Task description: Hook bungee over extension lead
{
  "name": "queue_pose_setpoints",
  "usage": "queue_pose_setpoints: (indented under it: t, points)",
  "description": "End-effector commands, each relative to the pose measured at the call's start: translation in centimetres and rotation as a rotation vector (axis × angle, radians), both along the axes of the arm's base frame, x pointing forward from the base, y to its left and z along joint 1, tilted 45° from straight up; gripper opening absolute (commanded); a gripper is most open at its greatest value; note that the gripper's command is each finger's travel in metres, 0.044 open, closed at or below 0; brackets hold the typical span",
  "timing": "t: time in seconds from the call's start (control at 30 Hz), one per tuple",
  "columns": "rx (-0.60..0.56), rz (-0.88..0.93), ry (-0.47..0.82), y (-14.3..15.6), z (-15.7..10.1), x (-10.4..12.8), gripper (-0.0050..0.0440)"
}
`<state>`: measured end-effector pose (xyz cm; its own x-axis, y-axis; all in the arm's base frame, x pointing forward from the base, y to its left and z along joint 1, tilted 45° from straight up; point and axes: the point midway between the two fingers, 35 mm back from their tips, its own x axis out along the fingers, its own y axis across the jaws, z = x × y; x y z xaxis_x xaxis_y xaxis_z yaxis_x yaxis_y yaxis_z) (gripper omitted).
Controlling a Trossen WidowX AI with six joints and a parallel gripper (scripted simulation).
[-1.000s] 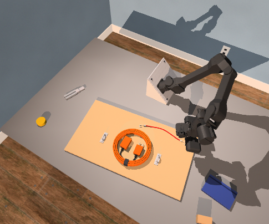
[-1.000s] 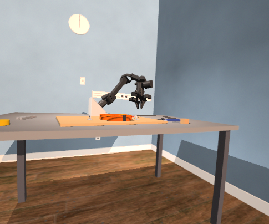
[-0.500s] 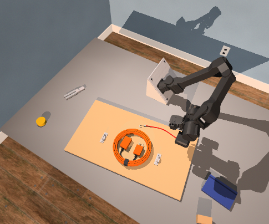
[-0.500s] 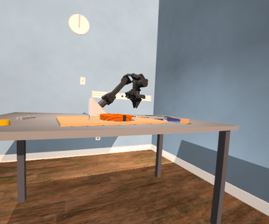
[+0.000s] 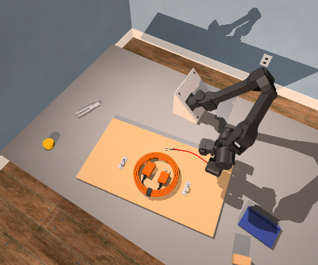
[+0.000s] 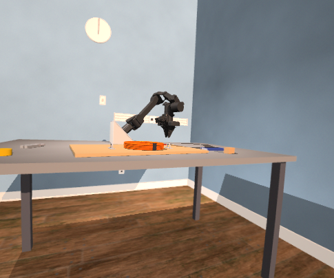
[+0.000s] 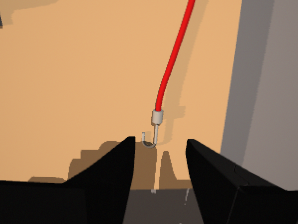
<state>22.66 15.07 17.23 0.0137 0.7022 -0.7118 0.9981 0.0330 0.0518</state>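
Blue-grey walls point(image 6: 264, 86), wood floor point(image 6: 119, 234), grey table point(image 6: 136, 162), round wall clock point(image 6: 98, 29).
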Motion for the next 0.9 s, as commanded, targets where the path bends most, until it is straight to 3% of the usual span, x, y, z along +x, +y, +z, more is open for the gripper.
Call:
queue_pose_setpoints:
  t: [0.0, 0.87]
  points:
    - [-0.004, -0.002, 0.003, 0.3, -0.4, 0.0, 0.015]
    - [0.0, -0.004, 0.003, 3.4, -3.4, -0.1, 0.015]
